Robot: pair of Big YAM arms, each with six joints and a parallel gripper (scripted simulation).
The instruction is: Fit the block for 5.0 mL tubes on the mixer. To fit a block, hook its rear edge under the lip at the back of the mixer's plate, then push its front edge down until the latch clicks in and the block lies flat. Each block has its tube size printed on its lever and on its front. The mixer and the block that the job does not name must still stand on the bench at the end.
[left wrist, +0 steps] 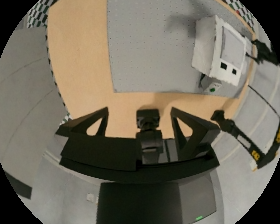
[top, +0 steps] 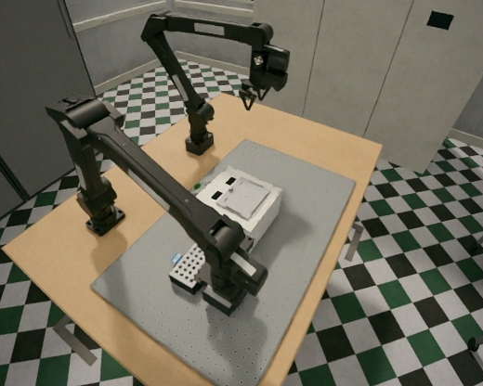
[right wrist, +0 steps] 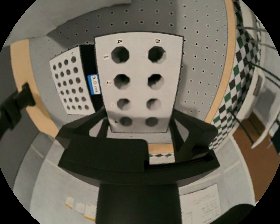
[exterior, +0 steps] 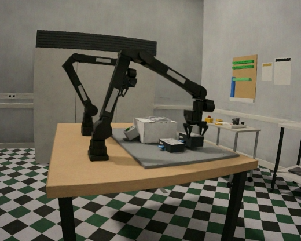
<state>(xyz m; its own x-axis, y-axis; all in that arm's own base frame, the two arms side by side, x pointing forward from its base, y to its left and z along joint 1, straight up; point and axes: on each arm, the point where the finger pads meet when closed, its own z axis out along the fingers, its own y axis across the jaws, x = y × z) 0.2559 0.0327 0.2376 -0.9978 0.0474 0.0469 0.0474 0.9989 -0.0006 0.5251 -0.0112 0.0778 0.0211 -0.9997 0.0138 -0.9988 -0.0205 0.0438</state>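
The white mixer [top: 263, 222] [exterior: 155, 130] [left wrist: 211, 50] stands mid-mat with its grey top plate [top: 243, 197] bare. In front of it lie two blocks side by side. The block with a few large holes [right wrist: 138, 75] [exterior: 196, 141] sits between the fingers of my right gripper [right wrist: 139, 110] [exterior: 195, 134], which is shut on its sides; the block looks low on the mat. The block with many small holes [top: 189, 266] [exterior: 172, 145] [right wrist: 71, 85] carries a blue label. I cannot read the size prints. My left gripper [top: 251, 98] [exterior: 124, 92] [left wrist: 139, 110] is open and empty, high over the table's far end.
Everything stands on a grey perforated mat [top: 309, 195] [exterior: 164, 157] on a wooden table [top: 54, 250]. The two arm bases [top: 105, 218] [top: 199, 141] stand along one long side. A small green-buttoned panel [top: 198, 186] juts from the mixer.
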